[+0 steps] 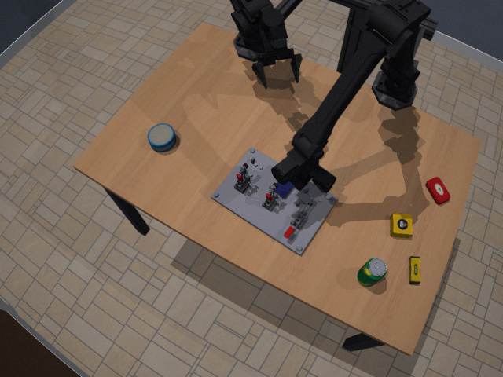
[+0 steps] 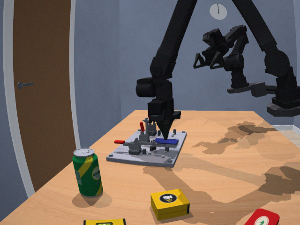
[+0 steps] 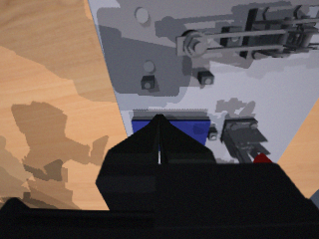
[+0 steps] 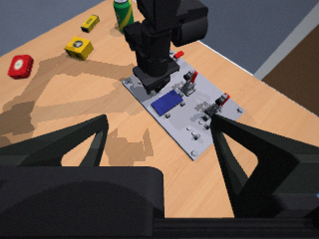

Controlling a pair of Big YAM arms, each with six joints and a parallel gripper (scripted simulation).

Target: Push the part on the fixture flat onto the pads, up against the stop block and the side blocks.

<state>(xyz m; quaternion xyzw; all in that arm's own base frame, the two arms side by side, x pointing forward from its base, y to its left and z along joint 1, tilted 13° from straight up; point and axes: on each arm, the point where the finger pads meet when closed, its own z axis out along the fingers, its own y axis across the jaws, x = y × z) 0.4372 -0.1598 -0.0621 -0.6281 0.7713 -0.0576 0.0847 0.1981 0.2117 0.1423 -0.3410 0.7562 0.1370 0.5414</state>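
A flat blue part [image 1: 284, 188] lies on the grey fixture plate [image 1: 277, 199], near the plate's edge that faces the arms; it also shows in the exterior view [image 2: 166, 140] and the right wrist view [image 4: 166, 103]. My left gripper [image 2: 165, 138] is shut with nothing between its fingers. It points straight down, and its joined tips meet the top of the blue part [image 3: 199, 130]. In the top view the left wrist hides most of the part. Three toggle clamps with red handles [image 1: 240, 177] stand on the plate. My right gripper [image 1: 280, 71] is open and empty, high above the table's far side.
A blue-rimmed round tin [image 1: 161, 137] sits at the left of the table. A green can [image 1: 372, 272], a yellow box [image 1: 401, 225], a red tin [image 1: 437, 189] and a small yellow level [image 1: 414, 269] lie at the right end.
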